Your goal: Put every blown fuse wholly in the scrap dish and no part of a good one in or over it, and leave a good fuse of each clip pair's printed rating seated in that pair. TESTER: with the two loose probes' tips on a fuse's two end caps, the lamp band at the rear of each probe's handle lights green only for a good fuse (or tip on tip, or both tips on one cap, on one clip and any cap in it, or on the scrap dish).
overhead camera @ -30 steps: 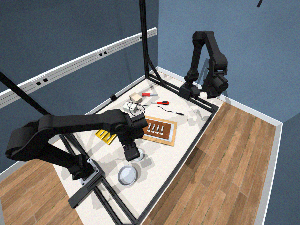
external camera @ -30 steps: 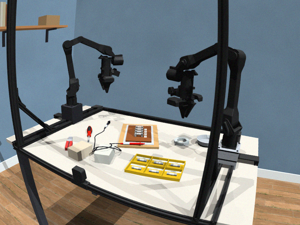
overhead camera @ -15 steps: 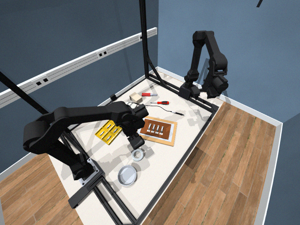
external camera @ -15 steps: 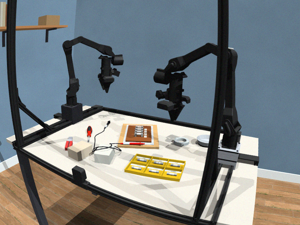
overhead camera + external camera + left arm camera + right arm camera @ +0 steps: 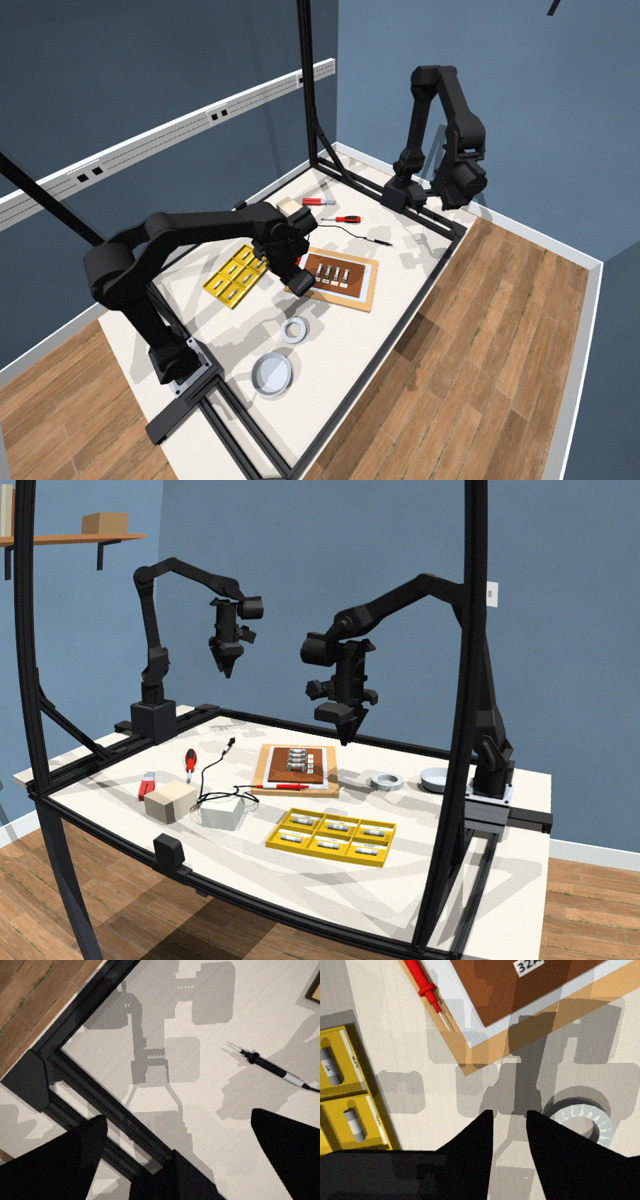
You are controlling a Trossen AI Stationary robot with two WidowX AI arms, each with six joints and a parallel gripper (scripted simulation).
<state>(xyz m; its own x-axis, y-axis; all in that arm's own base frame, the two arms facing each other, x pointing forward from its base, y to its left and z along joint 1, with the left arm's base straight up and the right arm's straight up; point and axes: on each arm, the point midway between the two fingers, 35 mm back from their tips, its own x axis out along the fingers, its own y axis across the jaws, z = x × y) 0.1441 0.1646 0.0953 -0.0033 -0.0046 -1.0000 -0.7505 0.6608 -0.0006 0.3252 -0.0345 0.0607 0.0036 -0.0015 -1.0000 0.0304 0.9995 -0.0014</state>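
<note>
The scrap dish (image 5: 271, 372) (image 5: 432, 784) shows nothing in it. Several fuses (image 5: 296, 767) sit in the clip pairs on the brown board (image 5: 356, 287) (image 5: 276, 764); a 32A label (image 5: 529, 966) shows. The yellow tray (image 5: 326, 856) (image 5: 343, 1095) holds one fuse per compartment, such as this grey-capped one (image 5: 354, 1125). The red probe (image 5: 284, 786) (image 5: 416, 974) lies along the board's edge. The black probe (image 5: 381, 241) (image 5: 272, 1068) lies on the table, its band white. My left gripper (image 5: 178, 1118) (image 5: 225, 672) is wide open, high up. My right gripper (image 5: 509, 1117) (image 5: 347, 743) is empty, slightly open, above the table between tray, board and ring.
A pale ring (image 5: 284, 333) (image 5: 606, 1130) lies between board and dish. A screwdriver (image 5: 351, 219) (image 5: 191, 759), a red knife (image 5: 311, 202) (image 5: 146, 789), a wooden block (image 5: 170, 803) and a white box (image 5: 221, 813) with looped cable lie on the far side of the board from the dish.
</note>
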